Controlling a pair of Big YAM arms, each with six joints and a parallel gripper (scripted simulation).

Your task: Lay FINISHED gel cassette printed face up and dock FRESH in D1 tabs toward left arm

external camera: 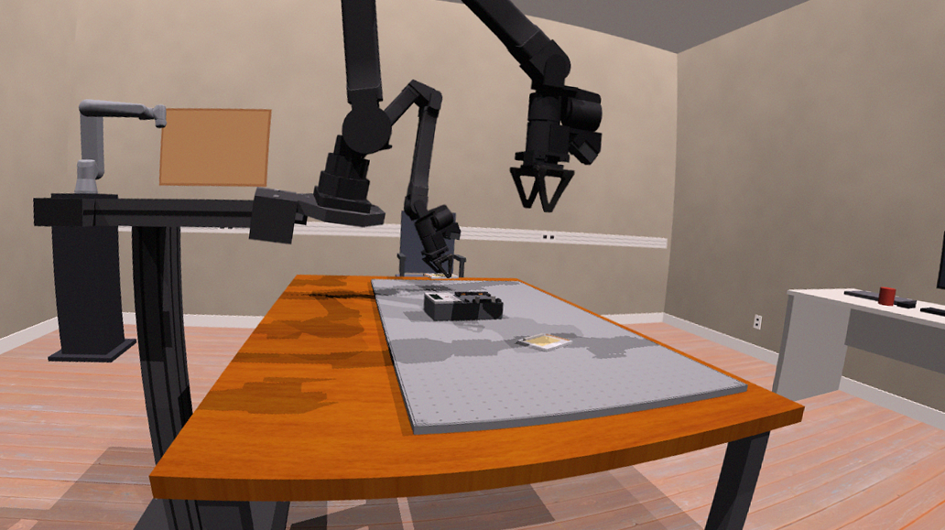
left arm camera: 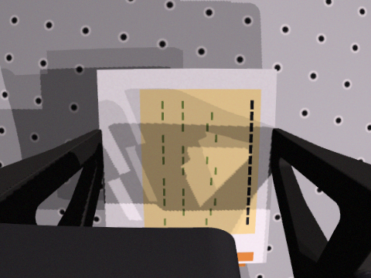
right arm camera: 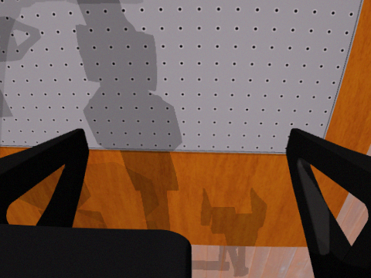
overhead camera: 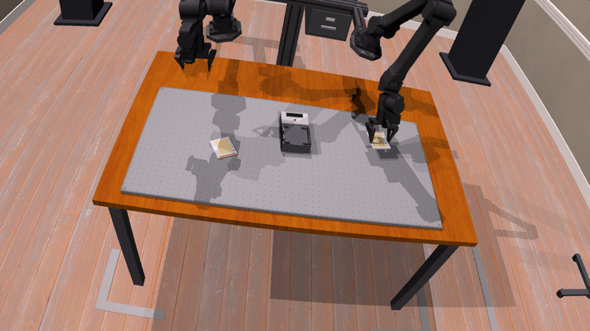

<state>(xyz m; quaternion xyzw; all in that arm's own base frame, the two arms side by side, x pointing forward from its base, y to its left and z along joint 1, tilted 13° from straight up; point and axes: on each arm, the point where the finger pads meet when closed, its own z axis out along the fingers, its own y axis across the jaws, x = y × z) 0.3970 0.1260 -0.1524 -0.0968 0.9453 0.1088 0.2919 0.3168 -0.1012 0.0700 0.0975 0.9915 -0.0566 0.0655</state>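
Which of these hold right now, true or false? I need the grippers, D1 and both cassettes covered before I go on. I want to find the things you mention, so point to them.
1. The left gripper [overhead camera: 380,134] [external camera: 445,269] [left arm camera: 187,140] is shut on a cassette with green bands [overhead camera: 379,140] [external camera: 441,276] [left arm camera: 174,174]. True.
2. A cassette sits in D1's bay. False: D1 [overhead camera: 295,148] [external camera: 466,311] has no cassette in it.
3. The right gripper [overhead camera: 195,68] [external camera: 537,207] [right arm camera: 187,140] is open with nothing between its fingers. True.
4. The other cassette [overhead camera: 223,147] [external camera: 544,342] stands on edge against D1. False: it lies on the deck [overhead camera: 337,188] [external camera: 526,386] [left arm camera: 321,77] [right arm camera: 232,69], apart from D1.
5. The banded cassette is clear of the deck. True.
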